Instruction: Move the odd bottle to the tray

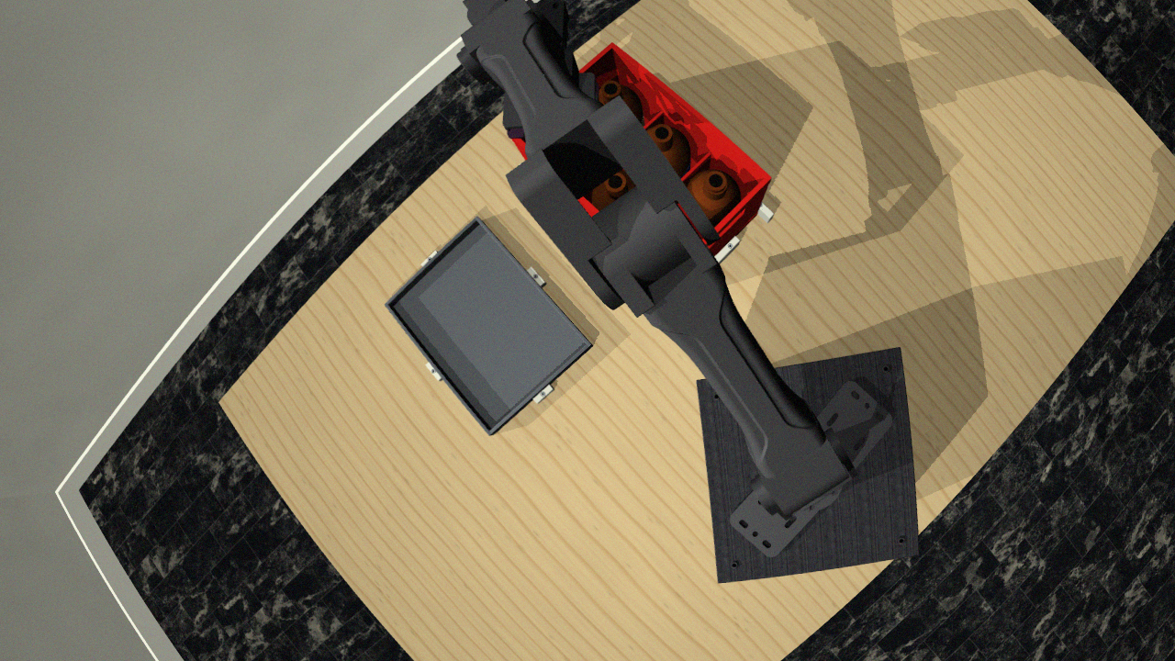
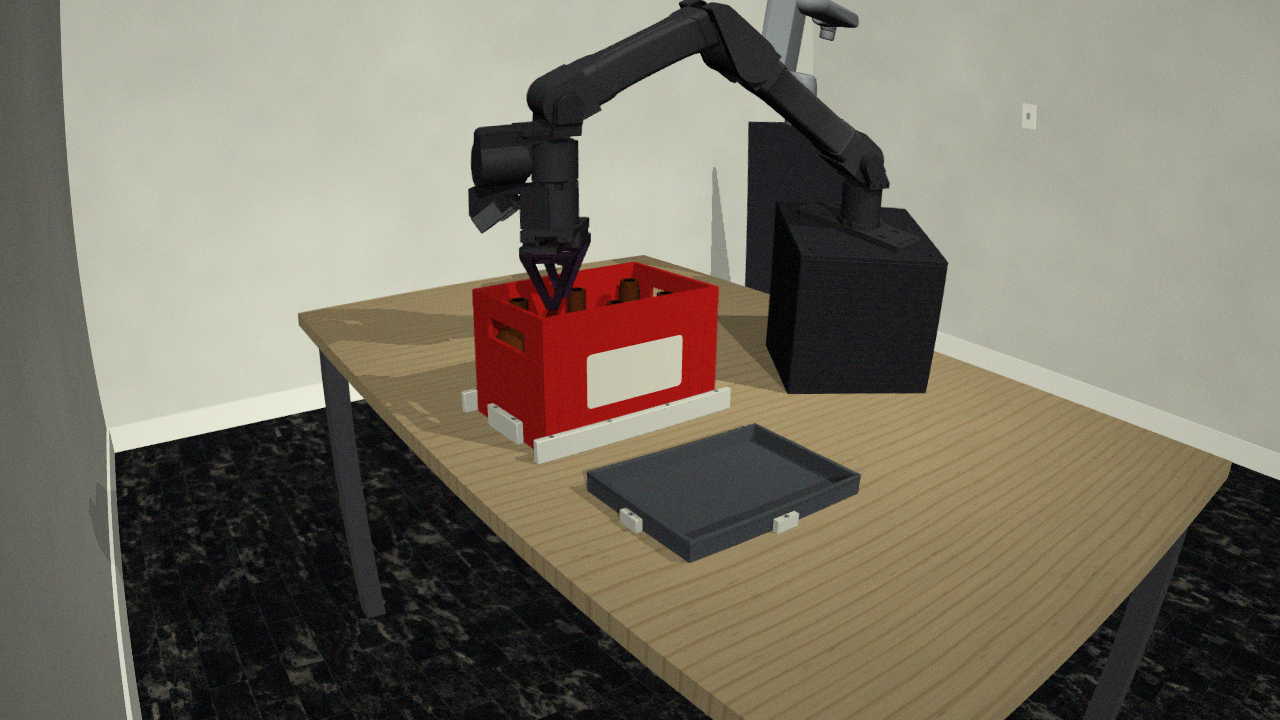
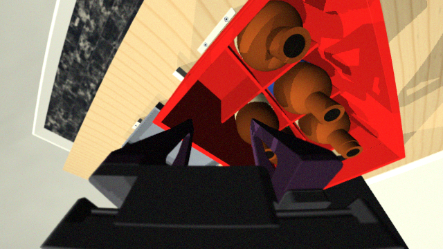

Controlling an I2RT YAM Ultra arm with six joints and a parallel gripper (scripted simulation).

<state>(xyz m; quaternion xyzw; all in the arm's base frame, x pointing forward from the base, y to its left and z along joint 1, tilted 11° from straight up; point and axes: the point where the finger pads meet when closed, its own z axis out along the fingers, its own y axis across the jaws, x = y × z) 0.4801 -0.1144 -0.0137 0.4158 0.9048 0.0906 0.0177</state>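
The red crate [image 1: 756, 187] [image 2: 563, 385] [image 3: 212, 57] stands on the table. Several brown bottles stand upright in it, among them one in the wrist view's upper part [image 3: 256, 48], one beside it [image 3: 299, 81] and one farther right [image 3: 320, 124]. Another [image 3: 254, 115] is partly behind my right finger. A fifth bottle cannot be made out. One compartment [image 3: 221, 74] is empty. Which neck differs cannot be told. My gripper [image 2: 553, 304] [image 3: 221, 124] is open and empty, fingertips around crate-rim height at the end with the empty compartment. The grey tray [image 1: 501, 329] [image 2: 725, 479] is empty.
White blocks [image 2: 631, 402] line the crate's base, and small white blocks [image 1: 535, 275] [image 2: 785, 521] stand around the tray. The crate's walls rise close around my fingers. The arm's dark pedestal [image 1: 722, 543] [image 2: 859, 313] stands on the table.
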